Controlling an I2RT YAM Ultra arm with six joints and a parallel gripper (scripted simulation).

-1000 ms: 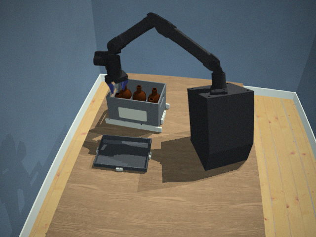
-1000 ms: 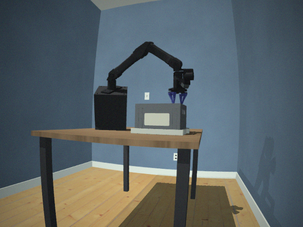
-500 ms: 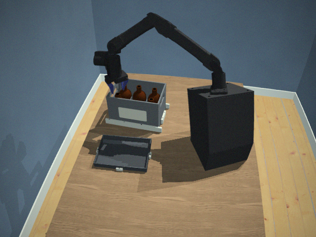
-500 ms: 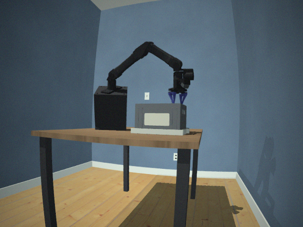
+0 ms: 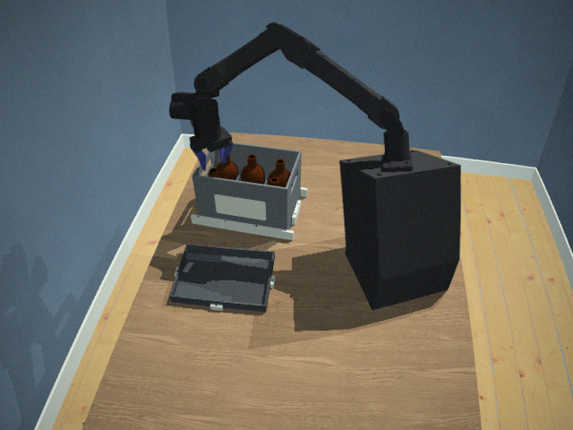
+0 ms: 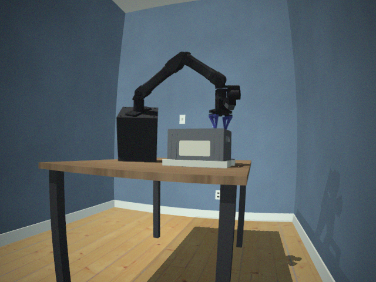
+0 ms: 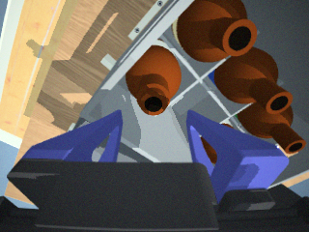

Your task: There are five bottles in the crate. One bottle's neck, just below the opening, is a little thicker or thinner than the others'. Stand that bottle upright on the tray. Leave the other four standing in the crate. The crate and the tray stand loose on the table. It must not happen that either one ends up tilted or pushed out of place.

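Note:
A grey crate (image 5: 208,196) (image 6: 173,148) (image 7: 161,140) stands at the far left of the table and holds five brown bottles. In the top view I see three bottles in the back row (image 5: 227,169) (image 5: 252,171) (image 5: 279,172) and two mouths in front (image 5: 212,172) (image 5: 274,181). My gripper (image 5: 212,162) (image 6: 220,126) (image 7: 154,115) is open and hangs just above the crate's left end. In the wrist view one bottle (image 7: 154,79) stands ahead of the blue fingers, untouched. Three more bottles (image 7: 212,24) (image 7: 251,77) (image 7: 270,121) stand to its right. The dark tray (image 5: 222,282) lies empty in front of the crate.
The arm's black pedestal (image 5: 402,222) (image 6: 136,136) stands to the right of the crate. The crate rests on a white base strip (image 5: 240,227) (image 6: 197,163). The table's left edge (image 5: 152,203) runs close beside the crate and the tray.

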